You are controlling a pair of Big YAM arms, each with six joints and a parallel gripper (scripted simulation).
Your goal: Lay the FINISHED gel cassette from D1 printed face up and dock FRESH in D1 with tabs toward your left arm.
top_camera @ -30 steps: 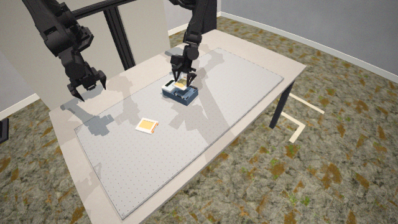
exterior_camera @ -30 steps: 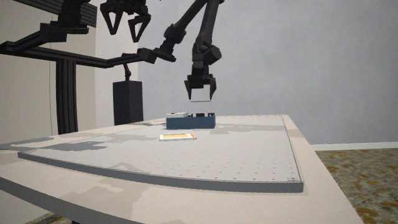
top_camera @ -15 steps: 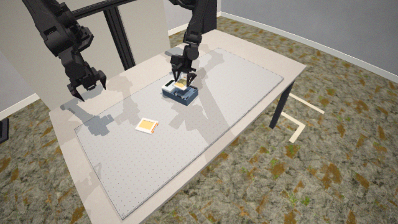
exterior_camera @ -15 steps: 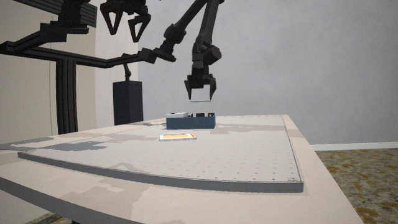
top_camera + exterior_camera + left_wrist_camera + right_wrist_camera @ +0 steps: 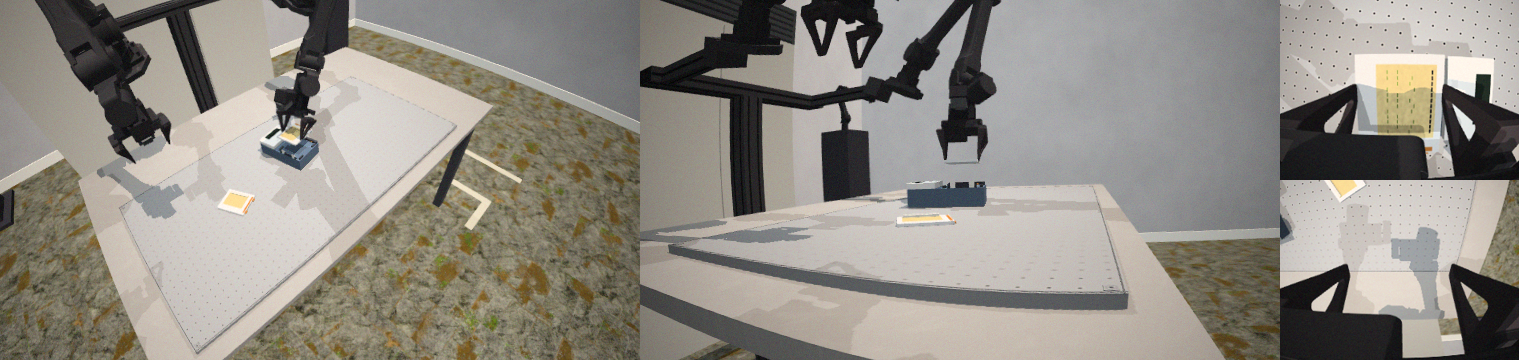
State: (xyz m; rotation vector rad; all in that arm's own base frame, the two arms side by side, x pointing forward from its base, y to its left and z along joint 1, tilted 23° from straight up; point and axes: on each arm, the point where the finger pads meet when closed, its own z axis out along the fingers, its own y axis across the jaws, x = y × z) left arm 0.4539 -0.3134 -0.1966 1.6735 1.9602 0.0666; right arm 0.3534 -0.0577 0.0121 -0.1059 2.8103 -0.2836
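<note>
My left gripper (image 5: 293, 134) (image 5: 963, 160) (image 5: 1399, 89) is shut on FINISHED (image 5: 291, 134) (image 5: 1406, 100) by two opposite edges and holds it above the dock. Its yellow gel with green and black dashes shows in the left wrist view. D1 (image 5: 280, 156) (image 5: 947, 197) (image 5: 1283, 232) is a blue box with a white top part; its bay looks empty, partly hidden by the held cassette. FRESH (image 5: 236, 201) (image 5: 925, 220) (image 5: 1346, 186) lies flat on the deck with copper tabs; its comb cannot be made out. My right gripper (image 5: 151, 152) (image 5: 840, 60) (image 5: 1399, 269) is open and empty, high above the table's edge.
The perforated deck (image 5: 280, 240) (image 5: 1020, 255) lies on the table (image 5: 112, 250) (image 5: 790, 320). FRESH lies between D1 and the near left part of the deck in the top view. A dark frame post (image 5: 192, 60) (image 5: 745, 155) stands behind the table.
</note>
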